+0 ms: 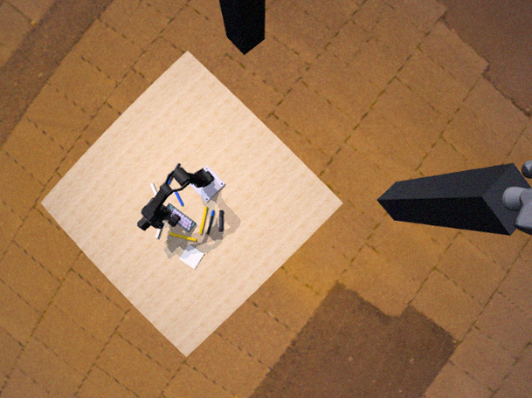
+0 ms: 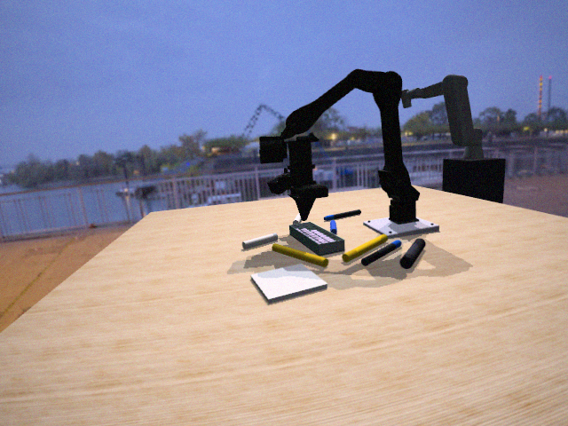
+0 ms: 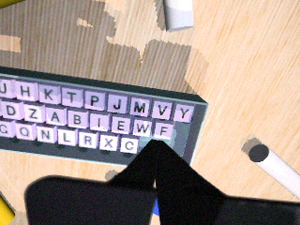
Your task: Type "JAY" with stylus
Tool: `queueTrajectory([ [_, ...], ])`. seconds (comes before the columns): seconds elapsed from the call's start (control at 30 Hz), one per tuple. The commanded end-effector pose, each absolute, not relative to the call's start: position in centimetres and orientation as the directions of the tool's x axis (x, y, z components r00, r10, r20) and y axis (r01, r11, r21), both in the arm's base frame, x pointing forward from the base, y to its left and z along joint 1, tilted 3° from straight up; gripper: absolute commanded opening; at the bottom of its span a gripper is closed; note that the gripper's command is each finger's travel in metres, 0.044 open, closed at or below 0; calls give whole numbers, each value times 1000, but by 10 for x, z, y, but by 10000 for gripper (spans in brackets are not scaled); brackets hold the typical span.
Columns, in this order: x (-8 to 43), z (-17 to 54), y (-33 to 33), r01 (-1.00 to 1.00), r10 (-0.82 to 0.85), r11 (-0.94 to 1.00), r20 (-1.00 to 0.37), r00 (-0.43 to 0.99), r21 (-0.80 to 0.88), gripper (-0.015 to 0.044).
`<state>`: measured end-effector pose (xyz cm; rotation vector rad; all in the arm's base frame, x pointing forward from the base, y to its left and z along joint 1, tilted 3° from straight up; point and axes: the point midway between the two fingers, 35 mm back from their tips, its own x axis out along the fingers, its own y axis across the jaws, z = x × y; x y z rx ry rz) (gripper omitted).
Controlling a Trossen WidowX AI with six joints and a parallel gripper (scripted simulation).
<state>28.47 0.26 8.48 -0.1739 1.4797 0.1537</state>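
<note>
Keys: the keyboard lies flat on the table.
Claw: the claw is pinched together, with nothing in it, tips over the Y end; touching, cannot tell.
Sides: yellow pens and white card near.
Room: brick ground, fence behind.

Closed end effector above keyboard; F key just beside tips.

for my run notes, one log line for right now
gripper: shut, empty | over: keyboard, F-key end | stylus: not held
</note>
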Motion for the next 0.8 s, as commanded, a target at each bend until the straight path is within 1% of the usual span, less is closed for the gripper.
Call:
queueTrajectory([
  [0.0, 285, 83, 1, -214, -1, 977, -997, 78, -17, 0],
  [0.07, 283, 83, 2, -214, 0, 977, -997, 78, -17, 0],
  [0.17, 259, 81, 16, -214, 1, 977, -997, 76, -15, 0],
  [0.23, 251, 80, 20, -214, 2, 977, -997, 75, -15, 0],
  [0.63, 251, 80, 21, -214, 2, 977, -997, 75, -14, 0],
  [0.77, 246, 80, 56, -214, 6, 977, -997, 74, -10, 0],
])
